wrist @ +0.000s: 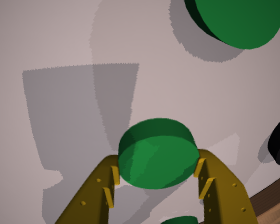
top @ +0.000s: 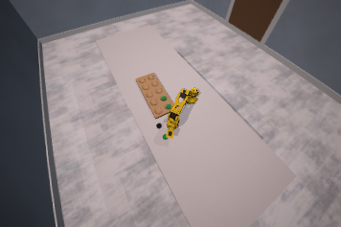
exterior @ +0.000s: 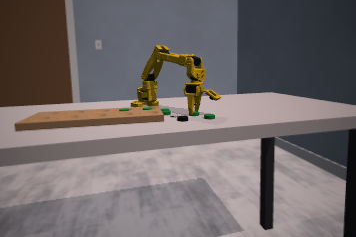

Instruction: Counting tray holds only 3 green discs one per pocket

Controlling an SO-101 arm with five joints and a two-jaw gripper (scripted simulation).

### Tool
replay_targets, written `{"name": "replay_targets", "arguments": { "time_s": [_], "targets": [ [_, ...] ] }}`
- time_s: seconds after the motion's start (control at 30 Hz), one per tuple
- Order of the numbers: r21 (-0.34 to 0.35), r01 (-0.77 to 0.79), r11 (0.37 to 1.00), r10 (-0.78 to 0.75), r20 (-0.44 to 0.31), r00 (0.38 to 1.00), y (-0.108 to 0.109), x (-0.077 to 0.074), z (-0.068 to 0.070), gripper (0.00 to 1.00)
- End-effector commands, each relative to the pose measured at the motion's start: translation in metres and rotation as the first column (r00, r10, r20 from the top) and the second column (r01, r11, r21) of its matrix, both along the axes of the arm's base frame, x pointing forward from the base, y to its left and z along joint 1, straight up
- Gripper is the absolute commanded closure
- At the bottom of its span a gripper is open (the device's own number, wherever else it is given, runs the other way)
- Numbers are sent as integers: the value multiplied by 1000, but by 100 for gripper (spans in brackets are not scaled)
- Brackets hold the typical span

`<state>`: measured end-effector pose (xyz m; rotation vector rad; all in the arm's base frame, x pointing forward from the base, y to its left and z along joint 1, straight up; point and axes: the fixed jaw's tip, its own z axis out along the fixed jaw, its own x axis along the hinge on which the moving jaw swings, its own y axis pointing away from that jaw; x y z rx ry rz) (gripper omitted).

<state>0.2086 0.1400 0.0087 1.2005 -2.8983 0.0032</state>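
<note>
"Is the top view showing the gripped disc?"

"No, the tool (top: pixel 170 134) (exterior: pixel 193 112) (wrist: pixel 159 159) is covering it; the wrist view is showing nearly closed fingers pinching a green disc (exterior: pixel 195 113) (wrist: pixel 159 162), sitting right of the tray (top: pixel 146 90) (exterior: pixel 90 118) in the exterior."

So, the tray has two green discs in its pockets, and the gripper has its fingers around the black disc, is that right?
Not quite: the wrist view shows the gripper has its fingers around a green disc. The tray does have two green discs in its pockets.
</note>
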Motion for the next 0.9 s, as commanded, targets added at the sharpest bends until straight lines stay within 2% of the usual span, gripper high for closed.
{"name": "replay_targets", "arguments": {
  "time_s": [0.0,0.37,0.87],
  "targets": [
    [49,-2,999,-2,75,997,6,9,18,100],
    [49,-2,999,-2,75,997,6,9,20,100],
    [48,-2,999,-2,75,997,3,10,44,100]
  ]
}}
